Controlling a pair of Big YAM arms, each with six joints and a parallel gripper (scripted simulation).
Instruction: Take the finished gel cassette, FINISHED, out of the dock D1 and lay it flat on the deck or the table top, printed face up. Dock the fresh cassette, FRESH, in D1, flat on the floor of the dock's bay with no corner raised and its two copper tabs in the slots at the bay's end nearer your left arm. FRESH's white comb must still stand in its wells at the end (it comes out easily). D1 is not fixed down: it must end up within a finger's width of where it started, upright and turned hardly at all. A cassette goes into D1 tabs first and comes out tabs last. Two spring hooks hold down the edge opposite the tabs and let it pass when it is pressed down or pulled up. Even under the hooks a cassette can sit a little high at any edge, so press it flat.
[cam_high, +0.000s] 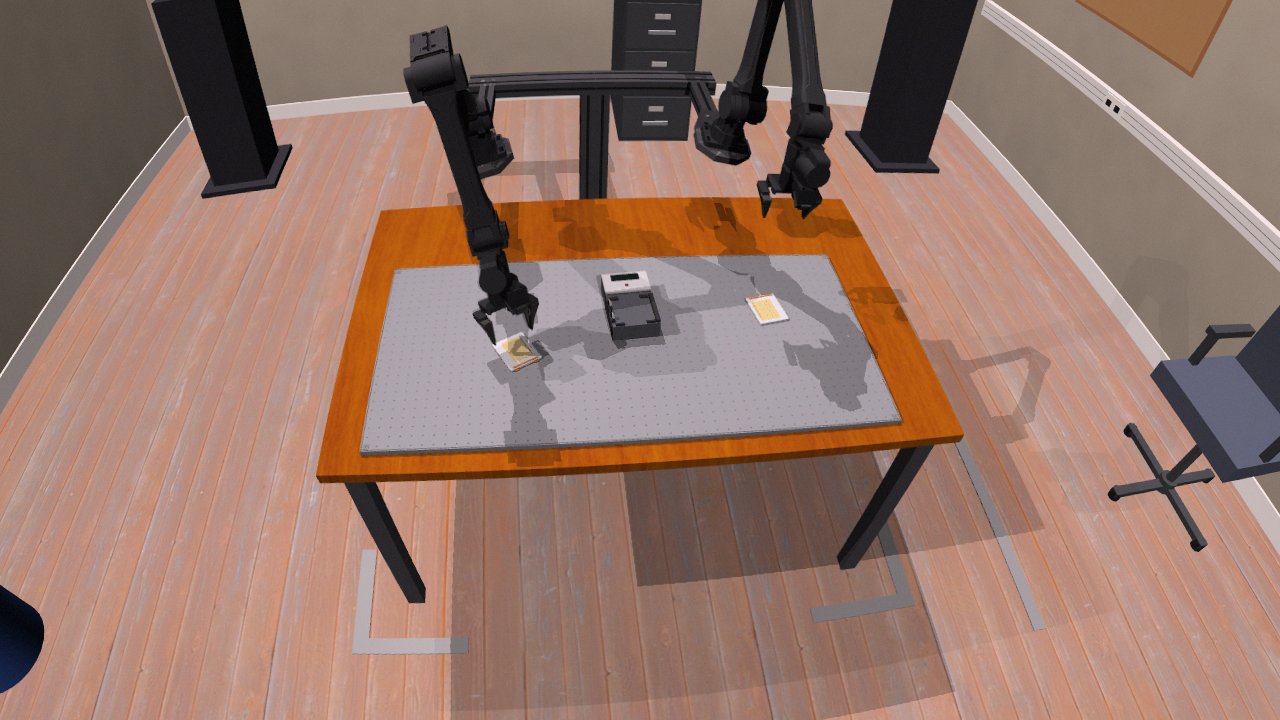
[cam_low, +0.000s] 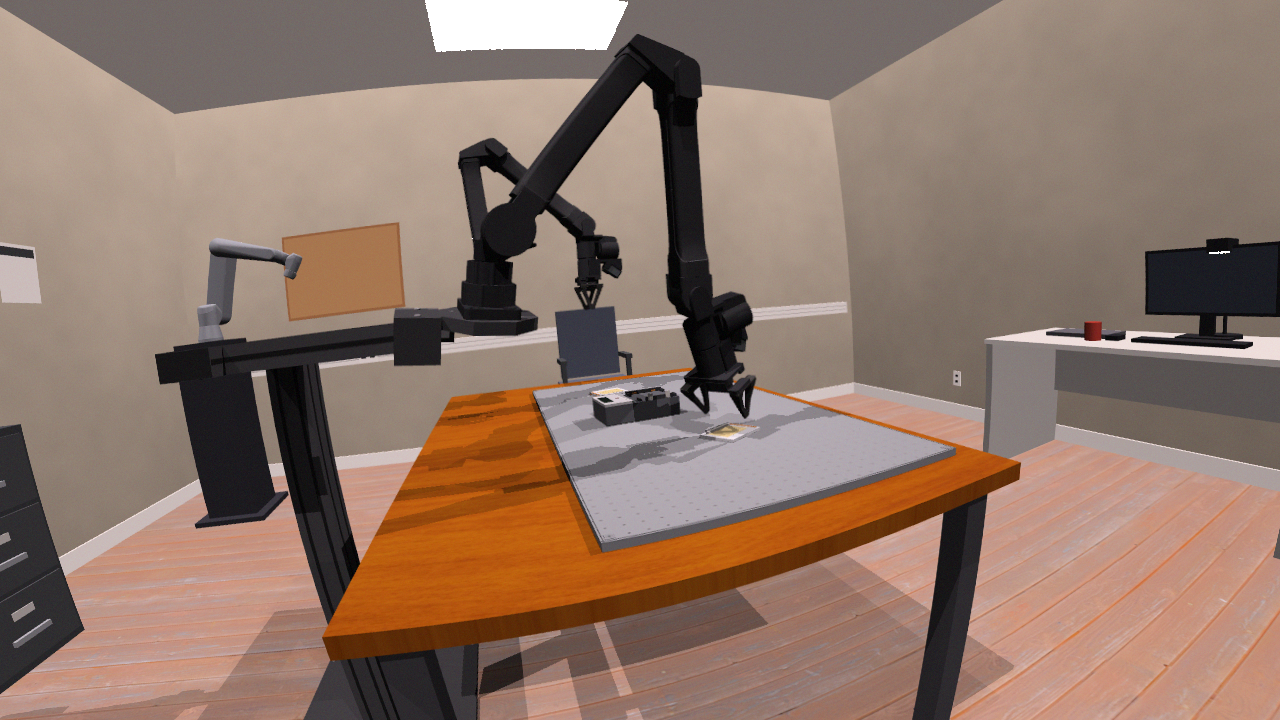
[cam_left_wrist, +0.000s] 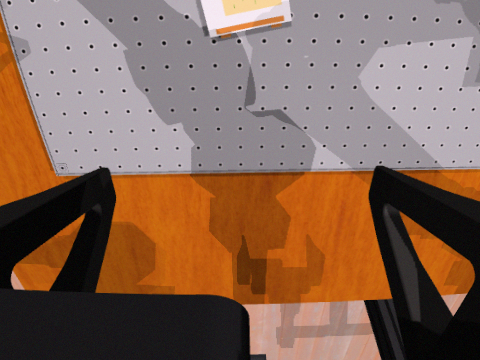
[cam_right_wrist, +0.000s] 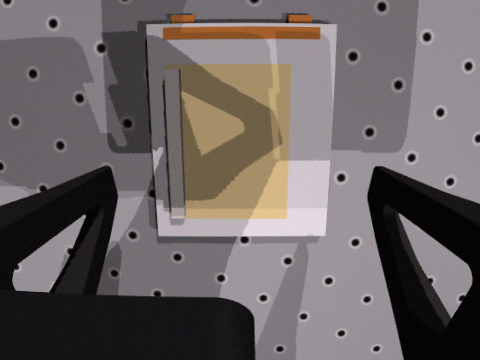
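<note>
Hovering above the deck (cam_high: 626, 402) (cam_low: 716, 483) (cam_left_wrist: 400, 117) (cam_right_wrist: 390, 310) from where I stand, the right gripper (cam_high: 512, 333) (cam_low: 725, 412) (cam_right_wrist: 242, 181) has its fingers spread near FRESH (cam_high: 517, 351) (cam_low: 729, 432) (cam_right_wrist: 310, 125) in the top view; D1 (cam_high: 635, 332) (cam_low: 613, 411) sits upright with an open bay between FRESH and FINISHED (cam_high: 767, 308) (cam_low: 607, 392) (cam_left_wrist: 250, 11). In the exterior view, the left gripper (cam_high: 785, 214) (cam_low: 588, 305) (cam_left_wrist: 242, 181) hangs well above the table. The left wrist view shows its fingers wide apart, holding nothing, and FINISHED flat on the deck. In the right wrist view, FRESH lies ahead of the open, unladen fingers, its comb (cam_right_wrist: 174, 145) along one side and both copper tabs (cam_right_wrist: 182, 19) pointing away.
</note>
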